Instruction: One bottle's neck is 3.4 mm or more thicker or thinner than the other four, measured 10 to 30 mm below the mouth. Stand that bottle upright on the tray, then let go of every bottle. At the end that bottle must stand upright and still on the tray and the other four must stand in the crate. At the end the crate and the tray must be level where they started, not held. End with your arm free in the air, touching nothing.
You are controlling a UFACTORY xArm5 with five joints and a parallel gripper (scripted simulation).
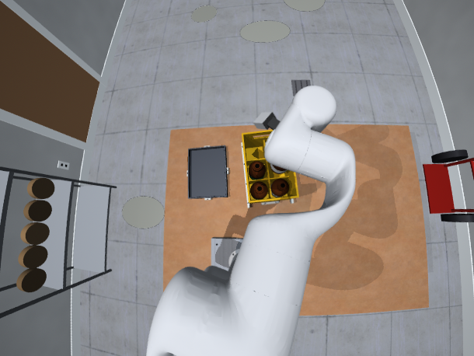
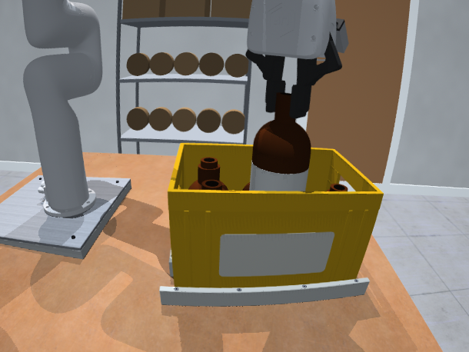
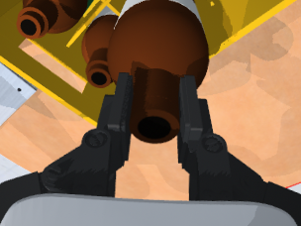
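Black-fingered and clenched inward from both sides, the pincer [image 2: 284,107] [image 3: 155,93] was grasping the neck of a brown glass bottle with a pale label [image 2: 281,150] [image 3: 157,47]. That bottle stood partly raised out of the yellow plastic crate [image 1: 244,155] [image 2: 194,238] [image 3: 89,108], which sat near the far edge of the orange-brown counter [image 1: 388,272] [image 2: 134,327] [image 3: 257,104] in the top view. Its label reached down behind the crate wall, so a sideways move begun too soon would probably have knocked its lower body on the rim, tilting the bottle or shoving the crate. Swinging low could also have clipped the other brown bottles [image 1: 257,171] [image 2: 209,171] [image 3: 99,59]. With only the slim neck pinched, a jolt might have let the heavy body swing or slip. Were the neck misjudged, the wrong bottle would have gone to the dark rectangular tray [image 1: 207,172], toward the counter's far left corner from above; whether it was the odd one, I could not tell. Its mouth pointed up, its long axis close to vertical.
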